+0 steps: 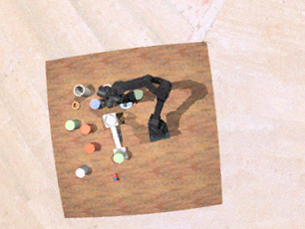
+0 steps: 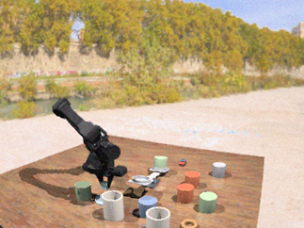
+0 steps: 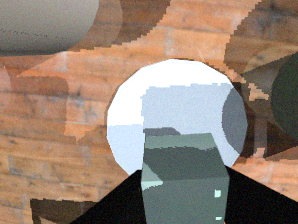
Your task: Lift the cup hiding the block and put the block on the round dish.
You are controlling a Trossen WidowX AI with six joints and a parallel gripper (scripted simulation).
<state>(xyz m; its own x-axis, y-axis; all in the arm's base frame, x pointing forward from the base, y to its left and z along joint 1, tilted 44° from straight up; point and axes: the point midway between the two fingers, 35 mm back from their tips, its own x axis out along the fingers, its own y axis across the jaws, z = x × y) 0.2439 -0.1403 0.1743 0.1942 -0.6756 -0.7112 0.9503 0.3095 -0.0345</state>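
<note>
My gripper [image 3: 180, 176] [image 2: 105, 181] [image 1: 120, 100] is shut on a small grey-green block [image 3: 182, 169] and holds it just above the round white dish [image 3: 166, 106] [image 1: 126, 106]. In the wrist view the block overlaps the dish's near half. The balance [image 1: 116, 138] [image 2: 144, 181] has a bare near plate. One pale green cup [image 1: 118, 156] [image 2: 160, 161] stands on its other end. A second green cup [image 1: 138, 95] [image 2: 82, 190] [image 3: 288, 92] stands on the table beside the dish, not over it.
Two open whitish cups [image 2: 113, 205] [image 2: 157, 224], a blue cylinder [image 2: 146, 205] and an orange ring [image 2: 189, 223] stand close to the dish. Orange cylinders [image 2: 185, 193] [image 2: 192, 177], a green one [image 2: 207, 202] and a grey one [image 2: 219, 169] stand beyond the balance.
</note>
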